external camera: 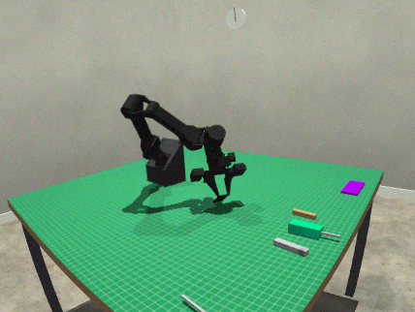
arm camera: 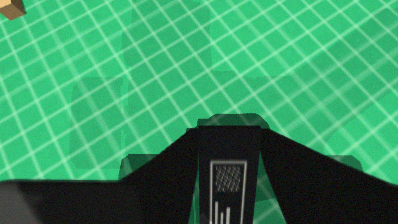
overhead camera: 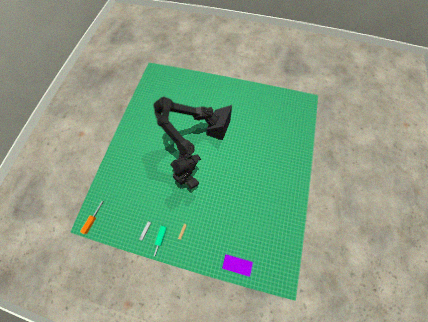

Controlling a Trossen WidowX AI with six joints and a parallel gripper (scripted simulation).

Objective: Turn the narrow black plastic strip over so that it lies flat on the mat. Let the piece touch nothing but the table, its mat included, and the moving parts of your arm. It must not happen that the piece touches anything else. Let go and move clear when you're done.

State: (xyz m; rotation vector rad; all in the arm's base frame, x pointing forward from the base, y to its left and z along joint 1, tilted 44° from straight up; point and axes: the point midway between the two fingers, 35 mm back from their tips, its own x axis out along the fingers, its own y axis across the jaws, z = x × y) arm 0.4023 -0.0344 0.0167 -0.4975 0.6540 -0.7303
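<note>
The narrow black plastic strip stands between my fingers in the wrist view, with a grey printed label on the face toward the camera. My gripper is shut on it and points down, just above the middle of the green mat. In the top and exterior views the strip cannot be told apart from the dark fingers. Its lower end is hidden, so I cannot tell whether it touches the mat.
Along the mat's front edge lie an orange-handled screwdriver, a grey bar, a green-handled tool and a tan block. A purple rectangle lies farther right. The arm's base stands behind.
</note>
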